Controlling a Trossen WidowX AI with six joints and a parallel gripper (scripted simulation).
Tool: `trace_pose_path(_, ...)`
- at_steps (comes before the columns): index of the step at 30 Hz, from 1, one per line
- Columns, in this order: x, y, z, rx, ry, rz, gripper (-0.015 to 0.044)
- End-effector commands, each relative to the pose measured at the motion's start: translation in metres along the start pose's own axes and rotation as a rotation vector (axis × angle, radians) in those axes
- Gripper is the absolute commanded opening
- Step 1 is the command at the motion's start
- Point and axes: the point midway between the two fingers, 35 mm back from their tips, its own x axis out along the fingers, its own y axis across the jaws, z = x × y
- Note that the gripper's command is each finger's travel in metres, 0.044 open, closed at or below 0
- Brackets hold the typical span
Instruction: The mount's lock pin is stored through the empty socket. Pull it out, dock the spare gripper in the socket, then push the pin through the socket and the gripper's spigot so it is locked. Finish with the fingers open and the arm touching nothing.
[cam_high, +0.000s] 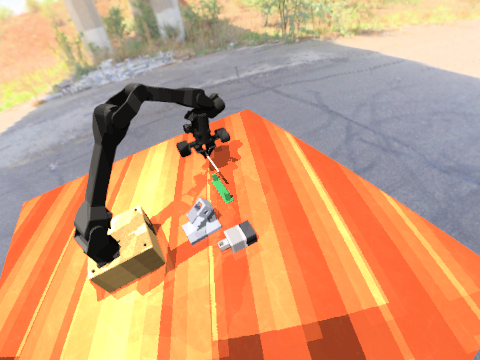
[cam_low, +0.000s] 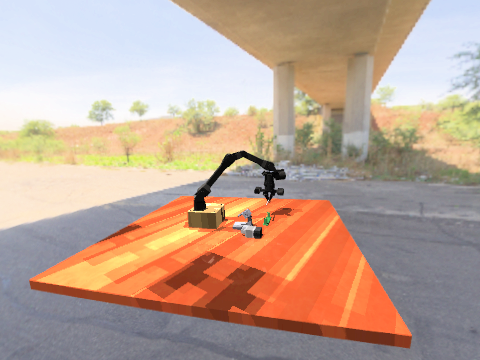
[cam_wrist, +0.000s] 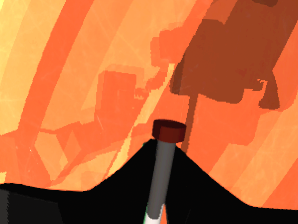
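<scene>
My gripper (cam_high: 208, 154) (cam_low: 268, 198) (cam_wrist: 158, 145) is shut on the lock pin (cam_high: 213, 164) (cam_wrist: 161, 182), a thin light rod with a dark red head that shows in the wrist view. The pin slants down from the fingertips, above the table and clear of the socket. The grey mount (cam_high: 196, 236) (cam_low: 239, 225) stands with its tilted socket block (cam_high: 201, 208) empty. The spare gripper (cam_high: 238, 237) (cam_low: 251, 231), white with a black end, lies on its side beside the mount, undocked.
A green holder (cam_high: 221, 189) (cam_low: 267, 219) with raised ends stands beyond the mount, near the pin's lower end; whether they touch is unclear. The arm's wooden base box (cam_high: 131, 265) (cam_low: 205, 220) is left of the mount. The striped table's (cam_low: 220, 313) far edge lies behind my gripper.
</scene>
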Motion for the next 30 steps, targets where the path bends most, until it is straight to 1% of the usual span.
trace_pose_path(1, 0.004, -0.002, -0.001, 0.008, 0.001, -0.003, 0.0000)
trace_pose_path(30, 0.049, -0.003, -0.009, 0.005, -0.010, -0.019, 0.0000)
